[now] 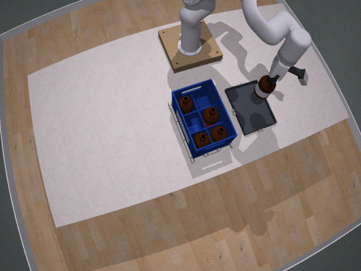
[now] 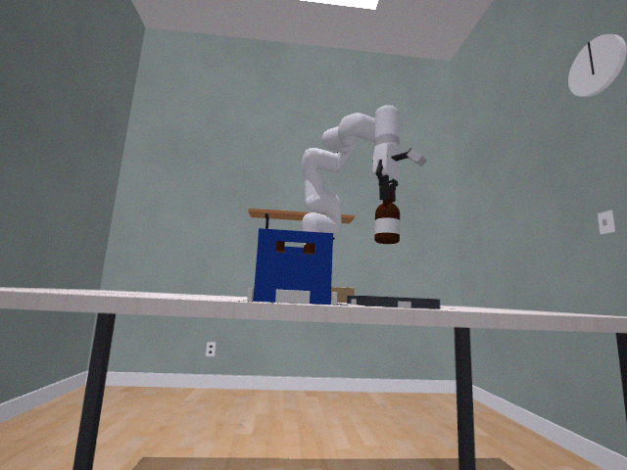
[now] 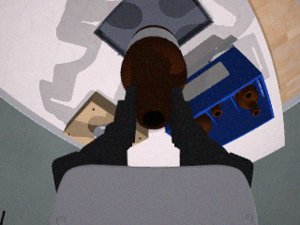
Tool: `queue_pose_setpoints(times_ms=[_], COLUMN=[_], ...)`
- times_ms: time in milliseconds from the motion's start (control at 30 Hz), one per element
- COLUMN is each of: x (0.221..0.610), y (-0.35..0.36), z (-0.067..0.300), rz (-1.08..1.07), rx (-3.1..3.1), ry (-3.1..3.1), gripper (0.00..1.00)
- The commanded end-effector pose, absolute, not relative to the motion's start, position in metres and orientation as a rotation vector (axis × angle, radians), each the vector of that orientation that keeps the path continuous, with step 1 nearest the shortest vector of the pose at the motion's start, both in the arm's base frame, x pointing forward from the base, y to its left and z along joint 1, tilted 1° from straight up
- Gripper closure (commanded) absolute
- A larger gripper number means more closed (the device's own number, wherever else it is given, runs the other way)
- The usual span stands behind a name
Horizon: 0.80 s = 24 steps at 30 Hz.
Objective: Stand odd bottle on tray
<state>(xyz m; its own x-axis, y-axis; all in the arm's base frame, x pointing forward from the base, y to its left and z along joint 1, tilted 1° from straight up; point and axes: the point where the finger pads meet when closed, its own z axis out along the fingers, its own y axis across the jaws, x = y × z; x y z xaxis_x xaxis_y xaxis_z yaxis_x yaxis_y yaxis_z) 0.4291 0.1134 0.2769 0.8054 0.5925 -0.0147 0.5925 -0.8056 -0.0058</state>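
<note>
Our white desk [image 1: 110, 140] [image 2: 202, 305] stands on a wood-plank floor [image 1: 180, 233] [image 2: 283, 419] between grey-green walls [image 2: 253, 126]. Our blue crate [image 1: 214, 148] [image 2: 293, 273] [image 3: 257, 70] has six compartments: four hold brown bottles, two hold none. Beside it lies our dark grey tray [image 1: 250, 108] [image 2: 395, 302] [image 3: 159, 9]. Our hand [image 1: 273, 79] [image 2: 387, 192] [image 3: 153, 98] is closed on the fifth bottle's neck, holding that bottle [image 1: 265, 86] [image 2: 387, 222] [image 3: 154, 66] upright above the tray.

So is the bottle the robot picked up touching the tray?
Apart: the exterior view shows the bottle hanging above the tray.
</note>
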Motion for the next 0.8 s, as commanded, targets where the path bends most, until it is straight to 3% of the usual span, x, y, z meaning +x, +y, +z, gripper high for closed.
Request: queue_pose_setpoints(times_ms=[0, 767], x=[0.43, 0.43], y=[0.114, 0.114], z=[0.277, 0.248], rz=[0.018, 0.019], rx=[-2.984, -2.984], ry=[-0.979, -0.979], gripper=[1.0, 1.0])
